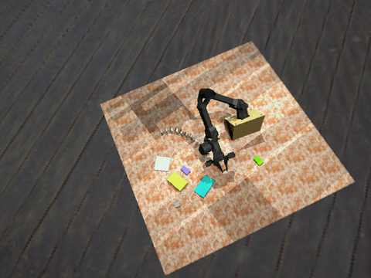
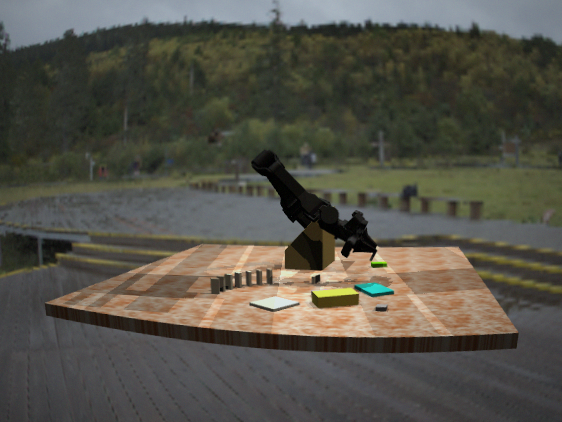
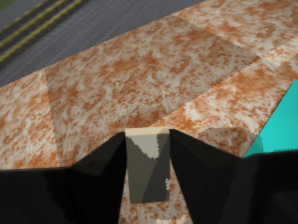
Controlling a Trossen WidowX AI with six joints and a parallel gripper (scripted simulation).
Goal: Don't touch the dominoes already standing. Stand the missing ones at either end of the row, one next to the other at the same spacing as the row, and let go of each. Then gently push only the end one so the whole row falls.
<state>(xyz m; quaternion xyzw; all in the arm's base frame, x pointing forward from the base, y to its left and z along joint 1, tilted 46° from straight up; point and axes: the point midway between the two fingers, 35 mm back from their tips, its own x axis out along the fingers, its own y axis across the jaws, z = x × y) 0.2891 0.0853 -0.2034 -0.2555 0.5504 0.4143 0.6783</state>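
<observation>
Black parallel-jaw gripper [image 3: 148, 165] is clamped on a small grey rectangular domino [image 3: 146, 167], held above the mottled orange tabletop [image 3: 130, 75]. Just beside it lies a flat cyan slab [image 3: 280, 125]. Standing grey dominoes [image 2: 239, 279] form a row well apart.

Outdoors, in open parkland rather than any room. Behind the counter [image 2: 280, 340], a wooded hillside [image 2: 300, 90] under a grey sky [image 2: 150, 12]. At its foot, a green meadow [image 2: 475, 190] and a row of short posts [image 2: 425, 202] along a wet paved path [image 2: 150, 215]. Nearer, low steps [image 2: 125, 247] edged with yellow stripes. Below and around the counter, dark grey planks [image 1: 41, 110] like a boardwalk deck.
</observation>
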